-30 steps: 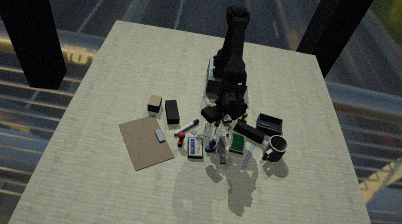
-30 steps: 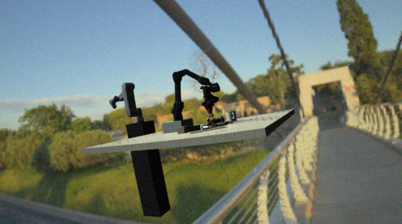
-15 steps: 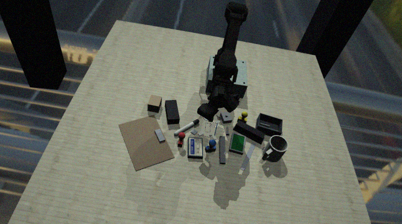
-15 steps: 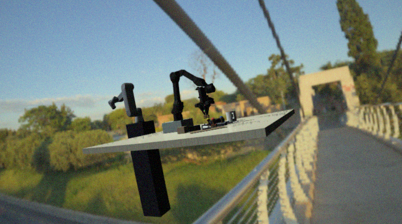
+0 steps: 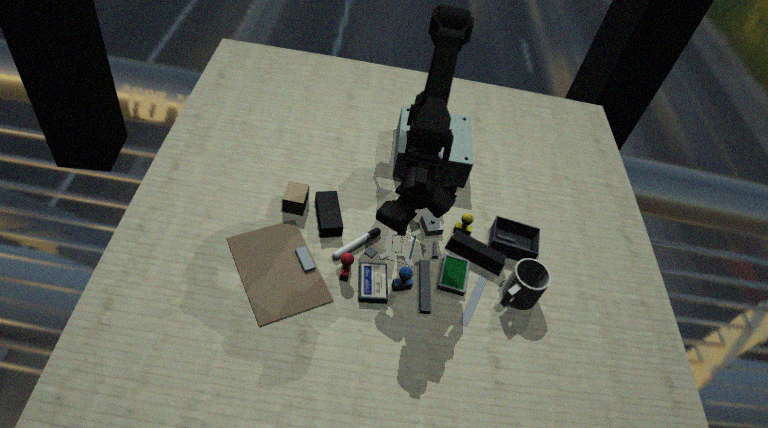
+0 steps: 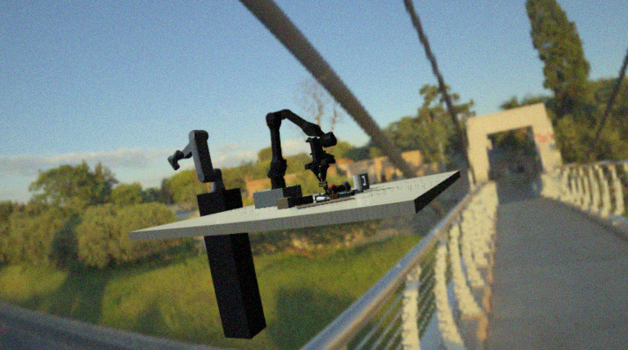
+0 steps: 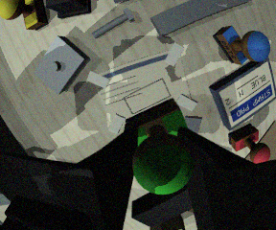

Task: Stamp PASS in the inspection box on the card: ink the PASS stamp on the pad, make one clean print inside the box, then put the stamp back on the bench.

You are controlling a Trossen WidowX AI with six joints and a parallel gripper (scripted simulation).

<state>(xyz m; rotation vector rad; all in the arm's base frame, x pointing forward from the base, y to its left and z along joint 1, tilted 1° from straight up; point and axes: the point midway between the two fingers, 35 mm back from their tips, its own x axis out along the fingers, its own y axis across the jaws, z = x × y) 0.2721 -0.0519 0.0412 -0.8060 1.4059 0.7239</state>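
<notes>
Green-knobbed stamp (image 7: 161, 164) sits clamped in the end effector (image 7: 160, 172).

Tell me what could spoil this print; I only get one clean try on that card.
The green-knobbed stamp, gripped in the fingers, hangs just short of the card's box, so a straight descent may print off-box. Small loose pieces crowd the card's edges; the fingers may nudge them and shift the card.

Matte black boxy arm (image 5: 440, 81), pale grey bolted base (image 5: 461, 143)
</notes>
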